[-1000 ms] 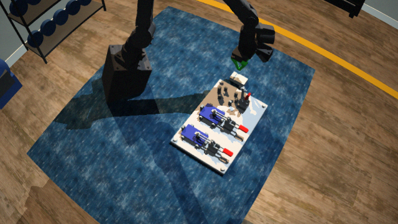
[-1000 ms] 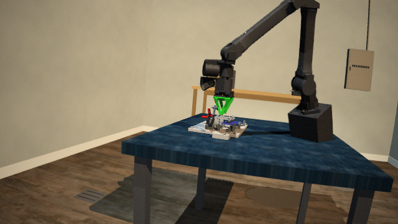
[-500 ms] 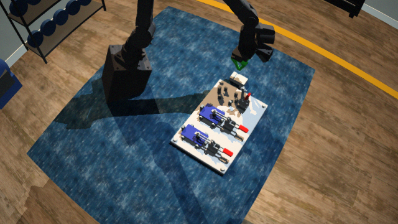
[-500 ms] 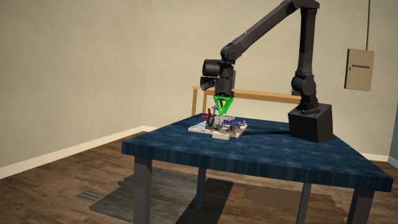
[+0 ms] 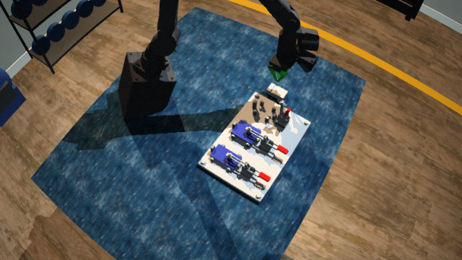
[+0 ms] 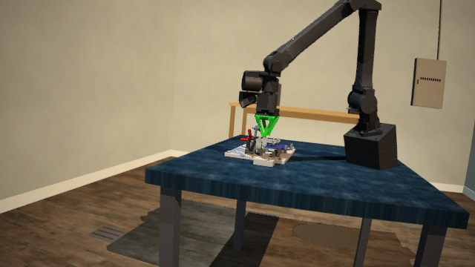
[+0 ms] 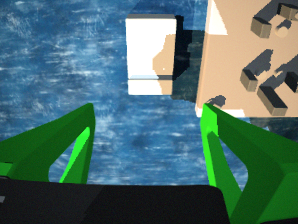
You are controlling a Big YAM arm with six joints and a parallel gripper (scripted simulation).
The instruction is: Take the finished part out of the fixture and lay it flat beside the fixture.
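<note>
The finished part (image 5: 277,90), a pale block with a milled slot, lies flat on the blue table top just beyond the far end of the fixture plate (image 5: 254,144); it also shows in the wrist view (image 7: 150,56). Two blue blanks (image 5: 245,131) (image 5: 223,152) sit under their toggle clamps on the plate. The third clamp (image 5: 283,116) stands with its red handle up, its station empty. My gripper (image 5: 279,74) with green fingers hovers above the part, open and empty; the wrist view shows its fingers spread with nothing between them.
The arm's black base (image 5: 146,81) stands on the table left of the fixture. A rack with blue discs (image 5: 54,25) is at the far left on the floor. A wooden bench (image 6: 297,113) stands behind the table.
</note>
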